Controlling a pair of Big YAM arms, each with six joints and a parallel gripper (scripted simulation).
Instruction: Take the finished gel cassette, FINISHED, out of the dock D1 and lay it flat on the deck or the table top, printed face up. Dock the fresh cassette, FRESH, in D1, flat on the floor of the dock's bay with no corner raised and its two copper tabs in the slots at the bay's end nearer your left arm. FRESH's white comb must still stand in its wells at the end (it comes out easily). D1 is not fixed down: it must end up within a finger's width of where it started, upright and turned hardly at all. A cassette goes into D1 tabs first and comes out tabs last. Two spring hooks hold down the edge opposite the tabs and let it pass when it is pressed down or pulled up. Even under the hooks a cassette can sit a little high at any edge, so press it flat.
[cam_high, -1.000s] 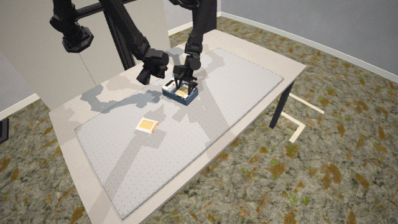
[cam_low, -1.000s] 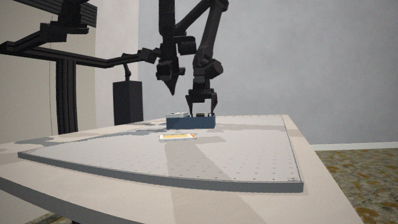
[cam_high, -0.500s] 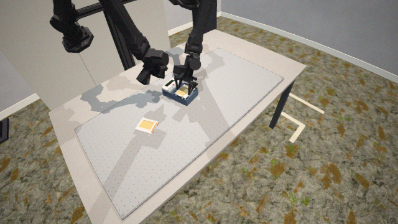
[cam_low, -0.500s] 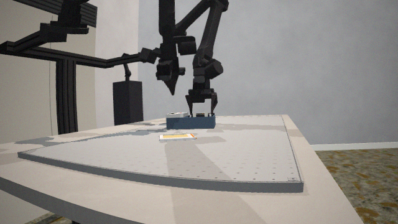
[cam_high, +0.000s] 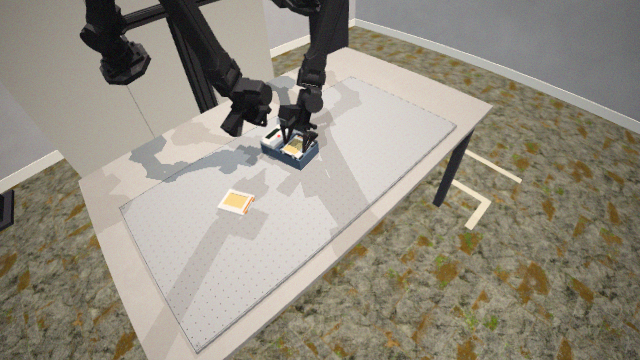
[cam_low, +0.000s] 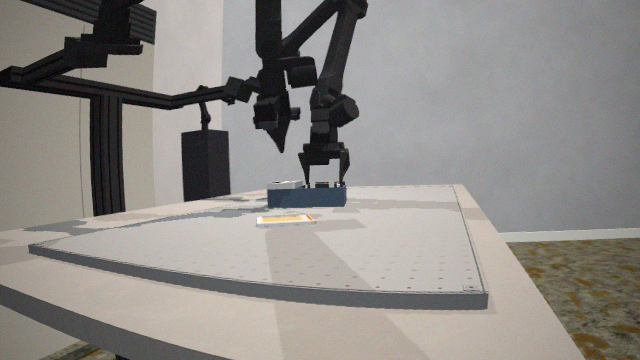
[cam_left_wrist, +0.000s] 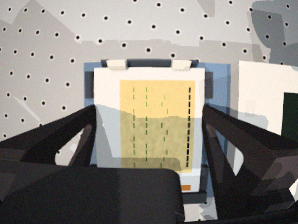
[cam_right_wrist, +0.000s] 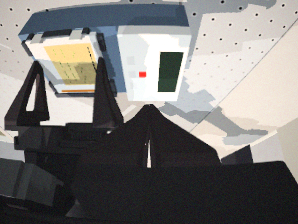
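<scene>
FINISHED (cam_high: 293, 147) (cam_low: 323, 184) (cam_left_wrist: 155, 125) (cam_right_wrist: 67, 57) is in the dock (cam_high: 287, 159) (cam_low: 307, 198) (cam_left_wrist: 220, 75) (cam_right_wrist: 100, 17), squeezed by the left gripper (cam_high: 296, 145) (cam_low: 325, 185) (cam_left_wrist: 149, 111) (cam_right_wrist: 68, 59). The right gripper (cam_high: 235, 133) (cam_low: 282, 150) (cam_right_wrist: 149, 111) is closed, with nothing inside.

Left end effector (cam_high: 296, 145) (cam_low: 325, 184) (cam_left_wrist: 149, 107) (cam_right_wrist: 69, 62) points down, fingers apart; right end effector (cam_high: 234, 133) (cam_low: 282, 151) (cam_right_wrist: 149, 106) is closed.
</scene>
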